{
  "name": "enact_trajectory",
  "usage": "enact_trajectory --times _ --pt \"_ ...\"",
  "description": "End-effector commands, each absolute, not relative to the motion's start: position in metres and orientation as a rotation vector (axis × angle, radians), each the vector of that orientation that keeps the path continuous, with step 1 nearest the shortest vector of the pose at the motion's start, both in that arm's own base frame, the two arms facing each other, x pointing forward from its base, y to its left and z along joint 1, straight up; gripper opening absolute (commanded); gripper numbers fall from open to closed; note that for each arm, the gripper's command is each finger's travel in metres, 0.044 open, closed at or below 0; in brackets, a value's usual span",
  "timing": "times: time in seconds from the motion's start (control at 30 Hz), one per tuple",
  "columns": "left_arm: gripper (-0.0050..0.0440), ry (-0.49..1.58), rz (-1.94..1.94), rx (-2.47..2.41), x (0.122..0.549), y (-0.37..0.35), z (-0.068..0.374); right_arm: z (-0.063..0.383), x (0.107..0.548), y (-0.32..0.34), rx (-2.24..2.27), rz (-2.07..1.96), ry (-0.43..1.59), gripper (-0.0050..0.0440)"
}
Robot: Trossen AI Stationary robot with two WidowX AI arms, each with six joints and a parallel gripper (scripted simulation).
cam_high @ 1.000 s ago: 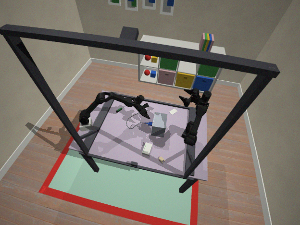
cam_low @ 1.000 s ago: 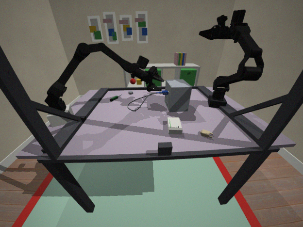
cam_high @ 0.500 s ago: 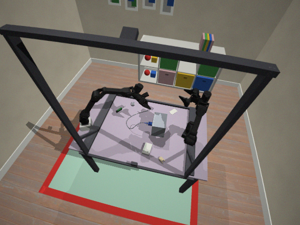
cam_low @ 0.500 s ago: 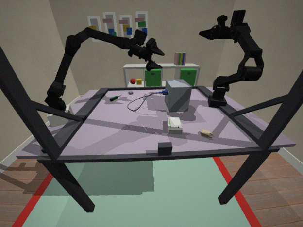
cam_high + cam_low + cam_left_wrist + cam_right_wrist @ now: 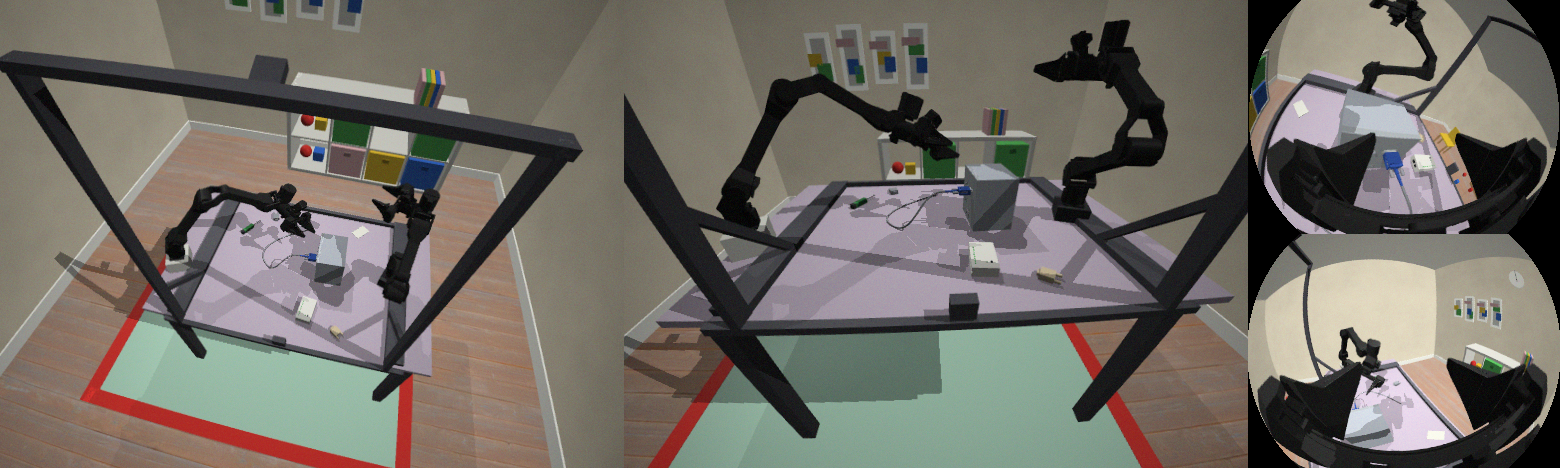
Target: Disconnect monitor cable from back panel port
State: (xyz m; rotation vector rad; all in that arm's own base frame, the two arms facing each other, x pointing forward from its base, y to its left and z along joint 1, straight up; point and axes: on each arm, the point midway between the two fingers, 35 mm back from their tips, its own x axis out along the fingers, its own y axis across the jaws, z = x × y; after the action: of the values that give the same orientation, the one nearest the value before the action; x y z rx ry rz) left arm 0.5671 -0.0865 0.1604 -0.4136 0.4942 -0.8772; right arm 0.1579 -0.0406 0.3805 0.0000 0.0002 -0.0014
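Note:
A grey box (image 5: 331, 258) stands on the mat and carries the back panel. The blue plug (image 5: 312, 256) sits at its side face, with a thin grey cable (image 5: 276, 253) looping away over the mat. The plug also shows in the exterior view (image 5: 964, 190) and in the left wrist view (image 5: 1392, 160). I cannot tell from here whether the plug sits in the port. My left gripper (image 5: 946, 149) is open and empty, in the air above and behind the plug. My right gripper (image 5: 1044, 70) is open and empty, raised high at the far right, well away from the box.
A green-handled screwdriver (image 5: 247, 228) and a small grey piece (image 5: 892, 191) lie at the back left. A white note (image 5: 360, 231) lies at the back right. A white device (image 5: 983, 258) and a beige plug (image 5: 1049, 275) lie in front. A black frame surrounds the mat.

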Motion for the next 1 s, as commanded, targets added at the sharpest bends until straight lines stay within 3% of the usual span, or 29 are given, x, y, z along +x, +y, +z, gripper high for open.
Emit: enact_trajectory --times 0.0,0.33,0.97 --pt "0.044 0.381 -0.961 -0.24 0.556 -0.079 0.122 0.383 0.158 -0.039 -0.006 0.0 -0.001 0.044" --pt "0.044 0.115 -1.074 0.092 0.527 -0.071 0.075 0.383 0.158 -0.039 -0.006 0.0 -0.001 0.044" --pt "0.044 0.109 -1.076 0.1 0.526 -0.071 0.074 0.383 0.158 -0.039 -0.006 0.0 -0.001 0.044"
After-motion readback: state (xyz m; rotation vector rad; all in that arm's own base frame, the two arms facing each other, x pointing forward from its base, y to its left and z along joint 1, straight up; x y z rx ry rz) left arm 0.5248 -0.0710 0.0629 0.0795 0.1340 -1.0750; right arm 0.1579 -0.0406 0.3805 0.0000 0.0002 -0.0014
